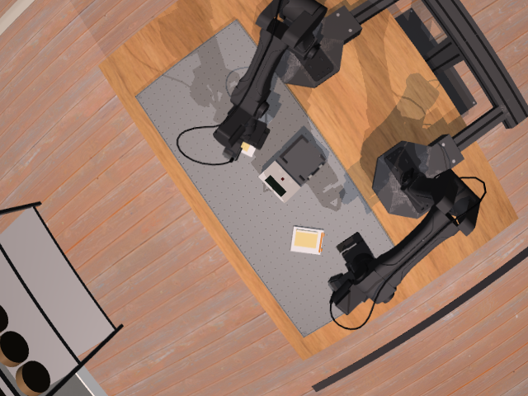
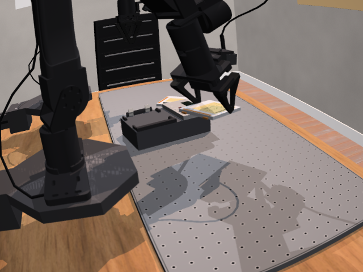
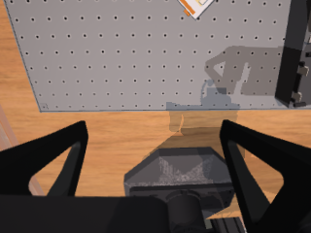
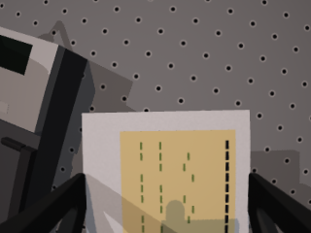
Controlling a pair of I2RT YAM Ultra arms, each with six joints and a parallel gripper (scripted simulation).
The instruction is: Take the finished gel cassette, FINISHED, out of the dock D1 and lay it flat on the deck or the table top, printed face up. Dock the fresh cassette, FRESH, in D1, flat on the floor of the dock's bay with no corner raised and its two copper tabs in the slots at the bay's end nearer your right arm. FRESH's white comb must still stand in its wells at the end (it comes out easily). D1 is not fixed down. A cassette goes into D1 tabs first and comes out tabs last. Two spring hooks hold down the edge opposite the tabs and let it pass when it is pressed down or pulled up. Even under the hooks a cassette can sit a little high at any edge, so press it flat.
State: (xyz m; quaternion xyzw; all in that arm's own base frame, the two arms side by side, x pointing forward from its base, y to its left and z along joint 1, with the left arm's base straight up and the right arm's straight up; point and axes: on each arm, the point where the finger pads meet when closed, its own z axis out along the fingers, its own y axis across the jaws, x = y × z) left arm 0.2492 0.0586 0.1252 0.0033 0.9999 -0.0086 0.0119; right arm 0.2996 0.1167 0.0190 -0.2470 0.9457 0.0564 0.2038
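Note:
FINISHED [image 1: 246,147] [image 2: 209,107] [image 4: 180,146], with coloured bands on its yellow face, is held by its side edges in my right gripper [image 2: 214,107] [image 4: 165,183]. It is printed face up, above the deck beside the dock's display end. Dock D1 [image 1: 304,159] [image 2: 173,131] [image 3: 292,58] [image 4: 63,92] has an empty bay. FRESH [image 1: 305,239] [image 2: 173,100] [image 3: 199,6] lies flat on the deck, its face plain yellow, its copper tabs at one edge. A thin strip lies along another edge; whether the comb stands is too small to tell. My left gripper [image 1: 344,261] [image 3: 155,127] is open and empty, high above the table.
The perforated deck [image 1: 238,200] [image 2: 264,146] [image 3: 121,58] [image 4: 204,78] lies on the wooden table top [image 1: 362,128]. D1 stands between FRESH and my right arm's base. My left arm reaches over the deck's end beyond FRESH.

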